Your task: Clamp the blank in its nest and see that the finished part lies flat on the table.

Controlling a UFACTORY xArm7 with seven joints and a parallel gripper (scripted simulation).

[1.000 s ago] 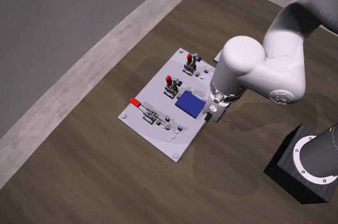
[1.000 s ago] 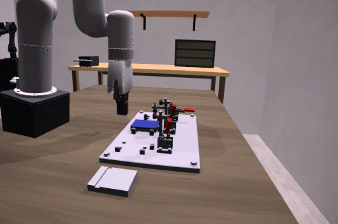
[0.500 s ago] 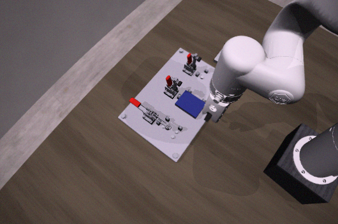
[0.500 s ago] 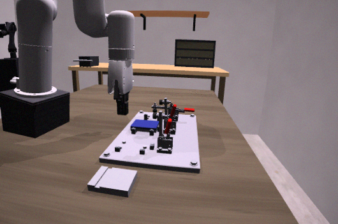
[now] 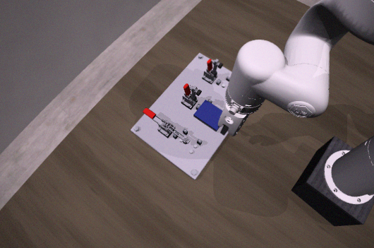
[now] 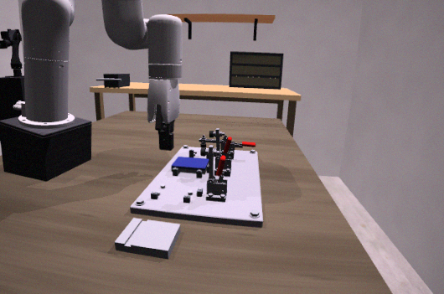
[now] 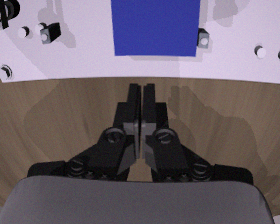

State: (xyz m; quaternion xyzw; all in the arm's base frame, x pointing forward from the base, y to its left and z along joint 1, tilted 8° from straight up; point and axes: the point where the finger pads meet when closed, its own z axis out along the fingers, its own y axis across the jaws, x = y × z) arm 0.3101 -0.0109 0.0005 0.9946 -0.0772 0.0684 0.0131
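The blue blank (image 5: 208,113) (image 6: 190,163) (image 7: 156,27) lies in the middle nest of the pale base plate (image 5: 166,102) (image 6: 243,205) (image 7: 91,67) and looks flat. In the wrist view a small block (image 7: 201,36) is beside its right edge; contact with the other blocks is unclear. The middle clamp's red handle (image 5: 186,89) (image 6: 227,145) stands up, its arm raised off the blank. The finished part (image 6: 152,234), with its milled slot up, lies flat on the table. My gripper (image 6: 166,148) (image 7: 142,101) is shut and empty, above the table just beyond the plate's edge by the blank.
One outer clamp's red handle (image 5: 209,65) (image 6: 221,166) also stands up over an empty nest. The other outer clamp's handle (image 5: 149,113) (image 6: 249,144) lies out flat, its arm reaching toward another empty nest. The robot's black base block (image 5: 317,186) (image 6: 50,149) stands on the table.
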